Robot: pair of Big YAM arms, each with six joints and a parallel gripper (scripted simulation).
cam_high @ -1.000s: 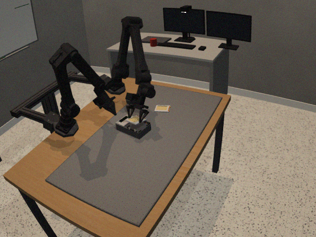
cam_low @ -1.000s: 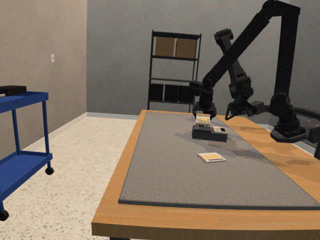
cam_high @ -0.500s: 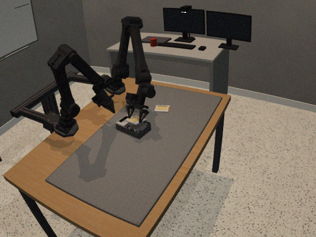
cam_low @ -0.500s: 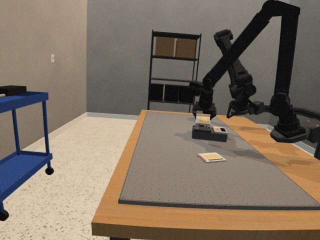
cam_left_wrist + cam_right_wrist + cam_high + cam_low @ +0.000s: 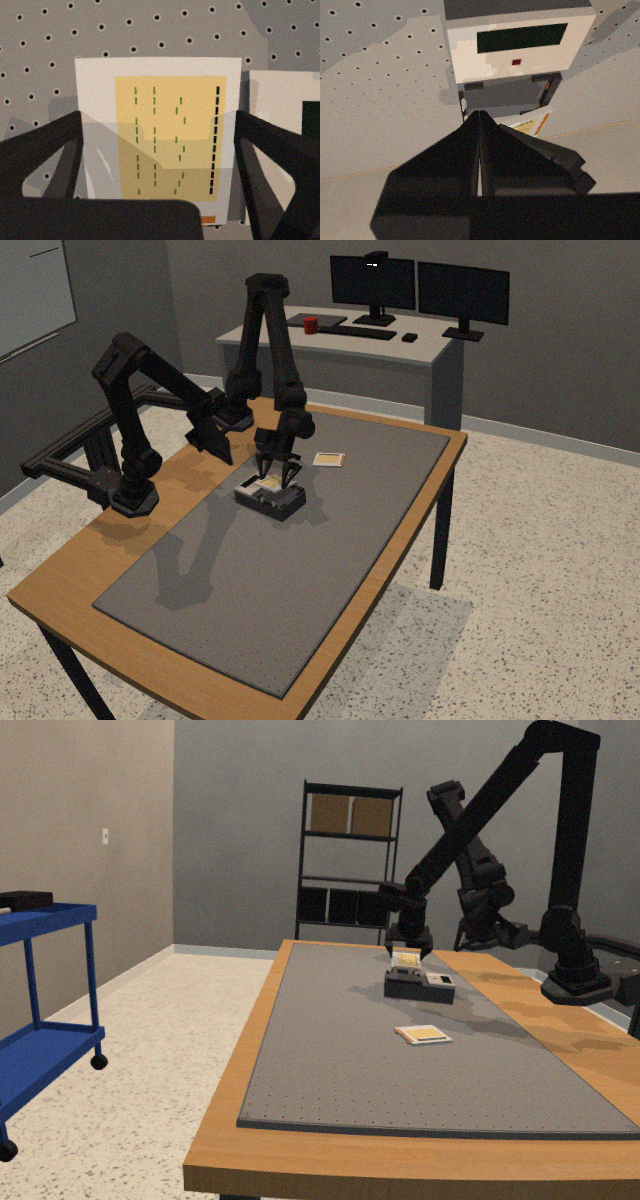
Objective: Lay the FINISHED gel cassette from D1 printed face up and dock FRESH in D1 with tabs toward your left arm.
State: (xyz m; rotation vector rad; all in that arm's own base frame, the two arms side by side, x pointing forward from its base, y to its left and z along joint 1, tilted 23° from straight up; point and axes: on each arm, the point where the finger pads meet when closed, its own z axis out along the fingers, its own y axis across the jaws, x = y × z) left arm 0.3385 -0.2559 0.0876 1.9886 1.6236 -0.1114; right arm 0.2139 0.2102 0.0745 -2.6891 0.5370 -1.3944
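FINISHED (image 5: 269,482) (image 5: 407,959) (image 5: 170,110) (image 5: 524,126), with green and black bands on its yellow face, is held tilted above the bay of dock D1 (image 5: 268,506) (image 5: 418,991) (image 5: 520,50). My left gripper (image 5: 273,481) (image 5: 158,120) is shut on its two side edges; copper shows at its lower edge in the exterior view. The bay shows dark and bare in the right wrist view. My right gripper (image 5: 231,463) (image 5: 479,120) is shut and empty, above and beside the dock. FRESH (image 5: 328,459) (image 5: 423,1033) lies flat on the deck; its comb is too small to tell.
D1 stands upright on the grey perforated deck (image 5: 232,581) (image 5: 361,1081), its pale display panel beside the bay. The wooden table edge (image 5: 361,596) runs around the deck. Both arm bases stand along one long side, and the two arms reach in close together near D1.
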